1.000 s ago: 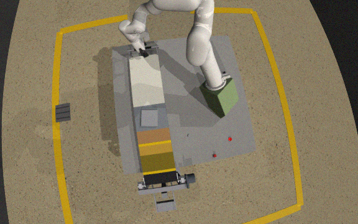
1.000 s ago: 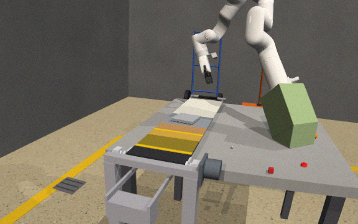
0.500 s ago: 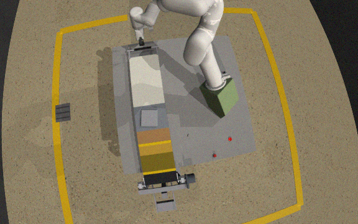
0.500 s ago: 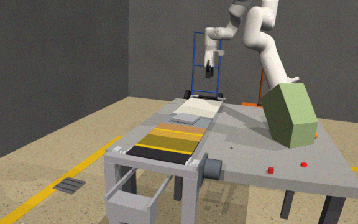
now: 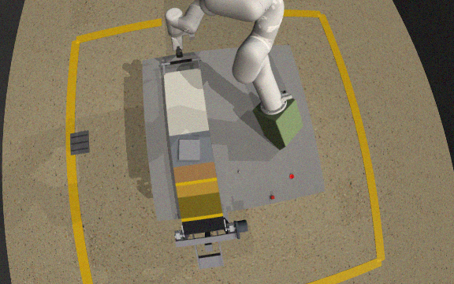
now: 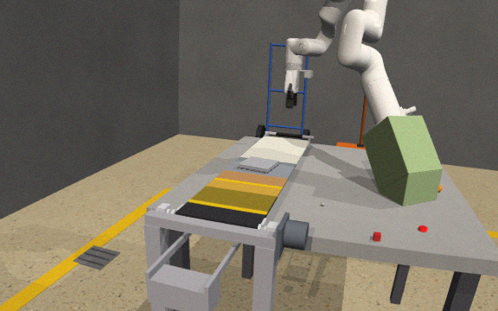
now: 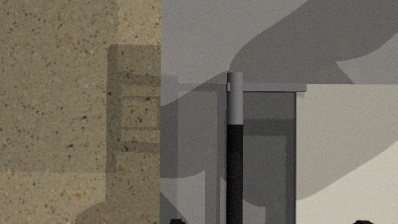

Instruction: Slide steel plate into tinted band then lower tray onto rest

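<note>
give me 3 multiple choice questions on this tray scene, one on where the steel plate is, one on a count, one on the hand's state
1. Where does the steel plate lie on the tray?
A. on the grey stretch between the white part and the orange band
B. between the two yellow lines
C. on the black end section

2. How many small red objects lie on the table?
A. one
B. two
C. four

3. What state is the hand in?
A. shut on the plate
B. shut on the tray's bar
C. open, holding nothing

Answers: 1 A, the plate sits short of the orange band. 2 B, two red pieces show. 3 C, the hand hangs above the tray's far end, open.
</note>
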`<state>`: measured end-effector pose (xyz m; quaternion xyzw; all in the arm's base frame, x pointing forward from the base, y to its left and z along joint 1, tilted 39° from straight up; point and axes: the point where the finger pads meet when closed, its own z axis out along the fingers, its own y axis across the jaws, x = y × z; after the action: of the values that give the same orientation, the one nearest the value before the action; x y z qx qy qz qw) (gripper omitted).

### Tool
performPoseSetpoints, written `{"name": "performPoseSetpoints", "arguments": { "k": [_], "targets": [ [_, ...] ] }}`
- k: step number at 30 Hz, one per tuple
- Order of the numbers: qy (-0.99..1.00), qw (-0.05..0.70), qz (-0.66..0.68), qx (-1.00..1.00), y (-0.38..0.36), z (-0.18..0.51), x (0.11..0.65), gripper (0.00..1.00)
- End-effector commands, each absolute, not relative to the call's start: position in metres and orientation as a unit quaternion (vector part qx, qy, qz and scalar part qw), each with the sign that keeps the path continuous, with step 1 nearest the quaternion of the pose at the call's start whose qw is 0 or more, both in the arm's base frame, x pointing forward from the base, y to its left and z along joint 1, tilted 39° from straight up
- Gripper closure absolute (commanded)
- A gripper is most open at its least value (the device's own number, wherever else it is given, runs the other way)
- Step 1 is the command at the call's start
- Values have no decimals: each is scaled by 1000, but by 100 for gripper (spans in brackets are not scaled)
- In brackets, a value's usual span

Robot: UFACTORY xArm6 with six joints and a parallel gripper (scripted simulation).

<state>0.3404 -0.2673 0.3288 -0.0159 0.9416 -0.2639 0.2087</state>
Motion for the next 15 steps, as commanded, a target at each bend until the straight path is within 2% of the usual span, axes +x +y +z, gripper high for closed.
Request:
{"name": "performPoseSetpoints", "arguments": {
  "k": [1,10,11,15],
  "targets": [
    [941,210,-265,-16,-270,328,342,0],
    [941,210,-265,-16,-294,291,360,0],
    [941,210,-265,-16,-294,291,360,59],
    [941,210,-265,-16,-294,291,360,59]
  ]
}}
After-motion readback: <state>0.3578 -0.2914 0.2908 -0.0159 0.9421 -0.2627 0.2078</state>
